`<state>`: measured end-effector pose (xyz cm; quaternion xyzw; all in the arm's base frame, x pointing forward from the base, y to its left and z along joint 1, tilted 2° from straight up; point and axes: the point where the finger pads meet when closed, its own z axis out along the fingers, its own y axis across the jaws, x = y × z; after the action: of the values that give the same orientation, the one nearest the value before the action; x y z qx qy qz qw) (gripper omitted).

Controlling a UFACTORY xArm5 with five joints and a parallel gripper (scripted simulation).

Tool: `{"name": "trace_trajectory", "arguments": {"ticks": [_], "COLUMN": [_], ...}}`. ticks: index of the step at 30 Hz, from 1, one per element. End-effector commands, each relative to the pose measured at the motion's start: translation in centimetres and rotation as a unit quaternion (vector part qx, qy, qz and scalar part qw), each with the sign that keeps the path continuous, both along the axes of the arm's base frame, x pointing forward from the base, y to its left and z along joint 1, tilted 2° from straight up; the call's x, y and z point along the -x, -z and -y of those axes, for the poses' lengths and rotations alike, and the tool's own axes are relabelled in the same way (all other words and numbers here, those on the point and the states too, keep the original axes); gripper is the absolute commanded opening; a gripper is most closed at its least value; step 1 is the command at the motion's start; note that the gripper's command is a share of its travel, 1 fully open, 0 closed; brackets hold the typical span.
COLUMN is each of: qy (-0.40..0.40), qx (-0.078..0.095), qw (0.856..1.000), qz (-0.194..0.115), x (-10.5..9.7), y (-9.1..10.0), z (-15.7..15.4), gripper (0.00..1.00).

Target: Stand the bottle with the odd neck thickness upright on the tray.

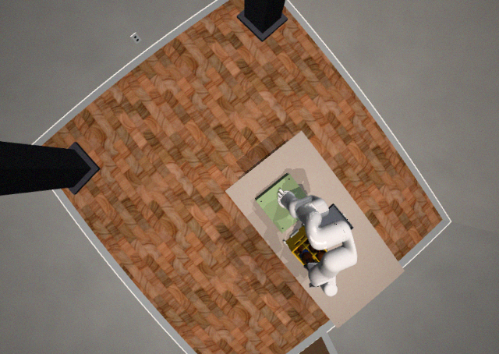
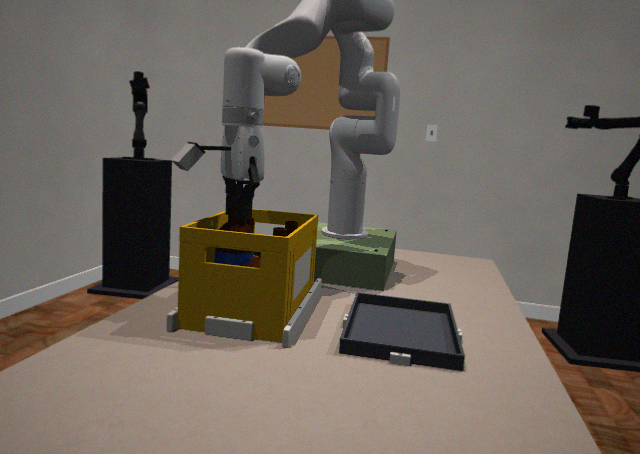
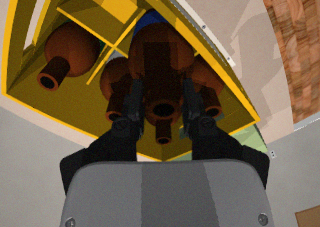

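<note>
My gripper [image 2: 239,195] [image 3: 162,90] is shut on the neck of a brown bottle [image 2: 238,224] [image 3: 159,50] with a blue label. It holds the bottle upright, partly raised out of the yellow crate [image 2: 242,291] [image 3: 79,117] [image 1: 291,243]. In the wrist view, three other brown bottles stand in the crate: one at the left [image 3: 67,54], one close beside the held bottle [image 3: 116,83] and one at the right [image 3: 208,93]. A neck [image 2: 284,228] shows above the crate rim. The dark tray [image 2: 361,350] [image 1: 343,217] lies empty on the table to the right of the crate. In the overhead view the arm hides the gripper.
The arm's green base [image 2: 356,260] stands behind the crate and tray. Grey guide blocks [image 2: 229,327] sit around the crate's foot. Black pedestals with camera arms stand off the table at the left [image 2: 135,222] and right [image 2: 604,273].
</note>
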<state>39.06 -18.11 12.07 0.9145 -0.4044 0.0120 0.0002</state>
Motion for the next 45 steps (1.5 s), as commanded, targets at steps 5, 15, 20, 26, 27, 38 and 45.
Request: {"name": "trace_trajectory", "arguments": {"ticks": [5,15,20,26,27,38,45], "qy": [0.0,0.0,0.0,0.0,0.0,0.0,0.0], "qx": [0.001,0.001,0.001,0.001,0.001,0.001,0.001], "qw": [1.0,1.0,1.0,1.0,1.0,1.0,1.0], "qz": [0.002,0.002,0.002,0.002,0.002,0.002,0.002], "x": [-0.1,-0.1,-0.1,-0.1,-0.1,0.0,0.0], "y": [-0.2,-0.9,-1.4,-1.8,-2.0,-3.2,-3.7], "z": [0.1,0.0,0.0,0.0,0.0,0.0,0.0], "gripper": [0.0,0.0,0.0,0.0,0.0,0.0,0.0]}}
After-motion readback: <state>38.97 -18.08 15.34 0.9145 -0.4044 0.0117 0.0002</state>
